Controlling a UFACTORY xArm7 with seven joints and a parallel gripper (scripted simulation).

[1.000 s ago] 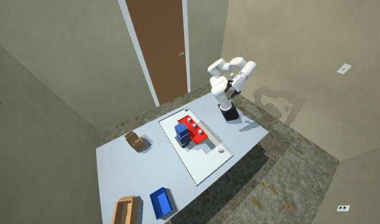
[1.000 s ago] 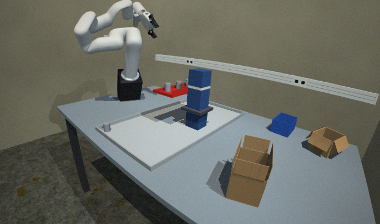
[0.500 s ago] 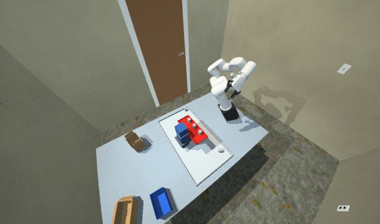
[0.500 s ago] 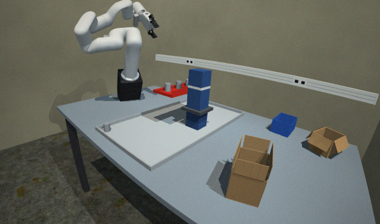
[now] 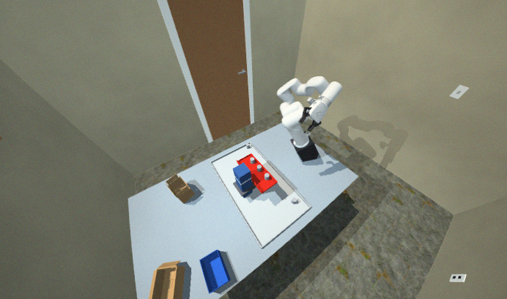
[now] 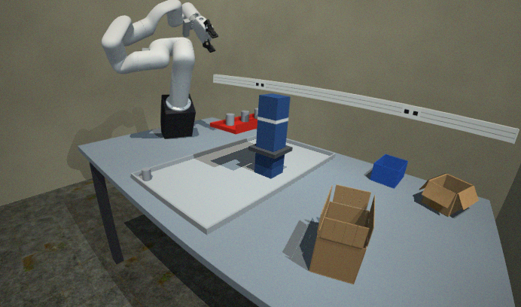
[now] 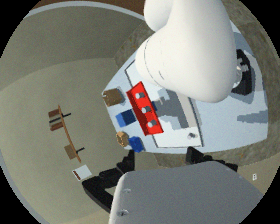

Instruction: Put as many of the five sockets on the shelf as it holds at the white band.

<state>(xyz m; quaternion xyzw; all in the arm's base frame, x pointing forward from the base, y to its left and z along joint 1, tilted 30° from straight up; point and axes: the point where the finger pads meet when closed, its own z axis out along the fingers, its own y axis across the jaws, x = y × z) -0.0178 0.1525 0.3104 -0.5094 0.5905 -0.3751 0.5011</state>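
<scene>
Gripper (image 6: 210, 40): fully open, empty, high above the arm's base.
Shelf (image 6: 270, 150): dark collar low on the blue post (image 6: 272, 126), well below the white band (image 6: 272, 120).
Sockets (image 6: 230, 118): on red tray (image 6: 232, 126); another socket (image 6: 146, 174) at white board's corner.
Writing: none readable.

Table (image 6: 407, 244) with tray (image 6: 201, 190), boxes (image 6: 344, 232)

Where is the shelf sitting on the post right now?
In the exterior view the dark grey shelf sits low on the blue post, well below the white band, with no sockets visible on it.
</scene>
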